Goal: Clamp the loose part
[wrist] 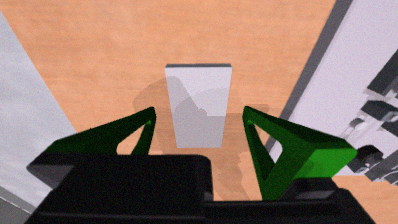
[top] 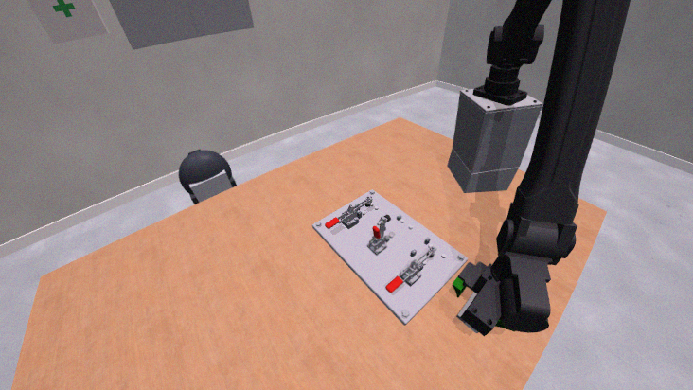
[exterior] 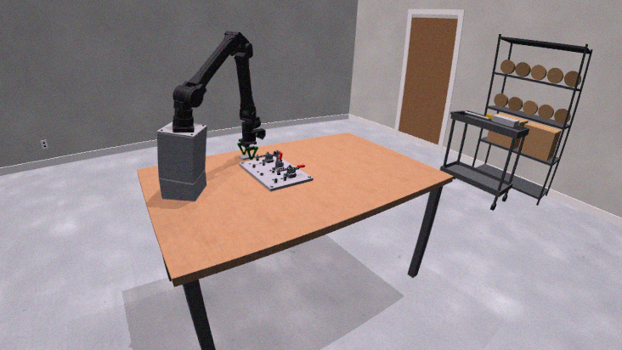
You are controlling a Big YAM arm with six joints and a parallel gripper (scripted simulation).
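The loose part, a flat grey rectangular plate (wrist: 192, 127) (exterior: 243, 157), lies on the table beside the fixture; the top view mostly hides it behind the arm. My gripper (wrist: 199, 111) (exterior: 248, 155) is open and empty, its green fingers low on either side of the part, apart from it in the wrist view. The fixture board (top: 382, 286) (wrist: 340, 60) carries three clamps with red handles. The middle handle (top: 377, 232) (exterior: 279, 155) stands up with its bar raised. The near handle (top: 394, 283) and far handle (top: 331, 222) lie low, pointing outward, their bars stretched over the board.
The fixture board's edge is close to one finger, on the right in the wrist view. Small pads and dark blocks (top: 413, 252) stand on the board. The grey robot pedestal (top: 491, 150) (exterior: 182, 162) stands on the table beyond it. The table edge is on the other side.
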